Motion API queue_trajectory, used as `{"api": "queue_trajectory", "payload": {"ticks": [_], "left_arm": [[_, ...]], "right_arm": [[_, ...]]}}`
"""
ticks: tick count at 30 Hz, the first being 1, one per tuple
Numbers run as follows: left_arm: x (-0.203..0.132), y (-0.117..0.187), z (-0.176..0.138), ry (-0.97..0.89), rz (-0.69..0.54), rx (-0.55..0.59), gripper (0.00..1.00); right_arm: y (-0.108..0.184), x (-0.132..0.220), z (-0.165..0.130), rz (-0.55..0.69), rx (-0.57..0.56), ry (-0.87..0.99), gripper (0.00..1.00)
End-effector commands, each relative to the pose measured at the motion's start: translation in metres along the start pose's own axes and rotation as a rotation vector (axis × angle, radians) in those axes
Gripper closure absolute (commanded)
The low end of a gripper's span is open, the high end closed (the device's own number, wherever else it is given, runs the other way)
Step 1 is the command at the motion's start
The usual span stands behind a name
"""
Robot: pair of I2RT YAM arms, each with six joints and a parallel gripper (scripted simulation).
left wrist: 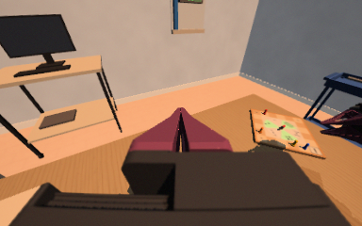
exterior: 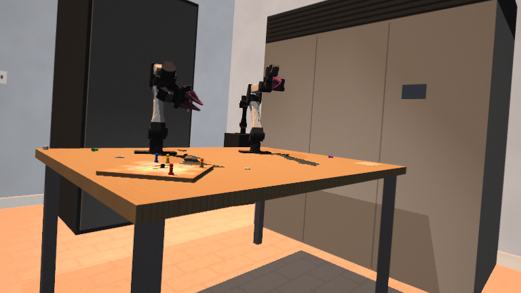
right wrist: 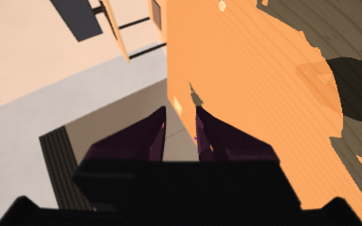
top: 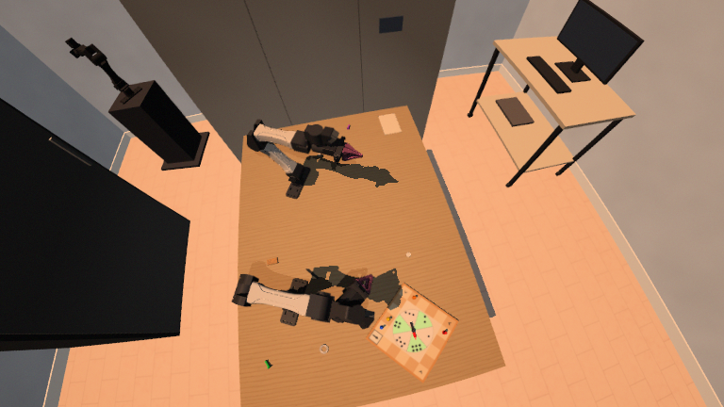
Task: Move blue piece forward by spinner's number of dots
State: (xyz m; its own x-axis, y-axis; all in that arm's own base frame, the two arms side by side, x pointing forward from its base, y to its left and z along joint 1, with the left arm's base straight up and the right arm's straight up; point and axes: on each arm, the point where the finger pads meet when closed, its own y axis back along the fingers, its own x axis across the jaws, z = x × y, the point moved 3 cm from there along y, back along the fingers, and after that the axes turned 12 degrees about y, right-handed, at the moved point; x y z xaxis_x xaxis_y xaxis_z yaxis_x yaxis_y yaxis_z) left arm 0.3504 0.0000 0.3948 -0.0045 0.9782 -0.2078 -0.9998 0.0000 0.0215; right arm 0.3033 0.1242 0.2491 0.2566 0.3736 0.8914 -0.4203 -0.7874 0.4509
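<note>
The blue piece (top: 381,327) (exterior: 156,157) (left wrist: 305,146) stands on the game board (top: 403,363) (exterior: 146,176) near a corner, beside the yellow piece (top: 388,318) (exterior: 167,158). The spinner arrow (top: 413,331) (exterior: 162,165) lies at the board's middle; its red end points toward a green sector with several dots. My right gripper (top: 369,278) (exterior: 201,106) (right wrist: 180,112) is partly open and empty, high above the table beside the board, pointing away from the blue piece. My left gripper (top: 362,155) (exterior: 279,83) (left wrist: 180,112) is shut and empty at the table's far end.
A red piece (top: 445,332) (exterior: 171,169) and an orange piece (top: 415,296) (exterior: 201,163) stand on the board. A green item (top: 268,364), a ring (top: 323,349), an orange block (top: 271,260), a small pale item (top: 408,254) and a purple item (top: 348,126) lie around the table.
</note>
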Motion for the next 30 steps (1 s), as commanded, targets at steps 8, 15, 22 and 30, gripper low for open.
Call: {"api": "queue_trajectory", "payload": {"ticks": [8, 15, 22, 30], "left_arm": [[-0.001, 0.001, 0.004, 0.0, -0.002, -0.011, 1.0], [-0.001, 0.001, 0.004, 0.0, -0.002, -0.011, 1.0], [-0.001, 0.001, 0.004, 0.0, -0.002, -0.011, 1.0], [-0.001, 0.001, 0.004, 0.0, -0.002, -0.011, 1.0]], "right_arm": [[-0.007, -0.005, 0.012, -0.068, -0.048, -0.03, 0.73], [-0.019, -0.036, 0.044, -0.301, -0.219, -0.106, 0.73], [-0.026, -0.06, 0.063, -0.469, -0.32, -0.141, 0.73], [-0.028, -0.1, 0.091, -0.779, -0.507, -0.155, 0.73]]}}
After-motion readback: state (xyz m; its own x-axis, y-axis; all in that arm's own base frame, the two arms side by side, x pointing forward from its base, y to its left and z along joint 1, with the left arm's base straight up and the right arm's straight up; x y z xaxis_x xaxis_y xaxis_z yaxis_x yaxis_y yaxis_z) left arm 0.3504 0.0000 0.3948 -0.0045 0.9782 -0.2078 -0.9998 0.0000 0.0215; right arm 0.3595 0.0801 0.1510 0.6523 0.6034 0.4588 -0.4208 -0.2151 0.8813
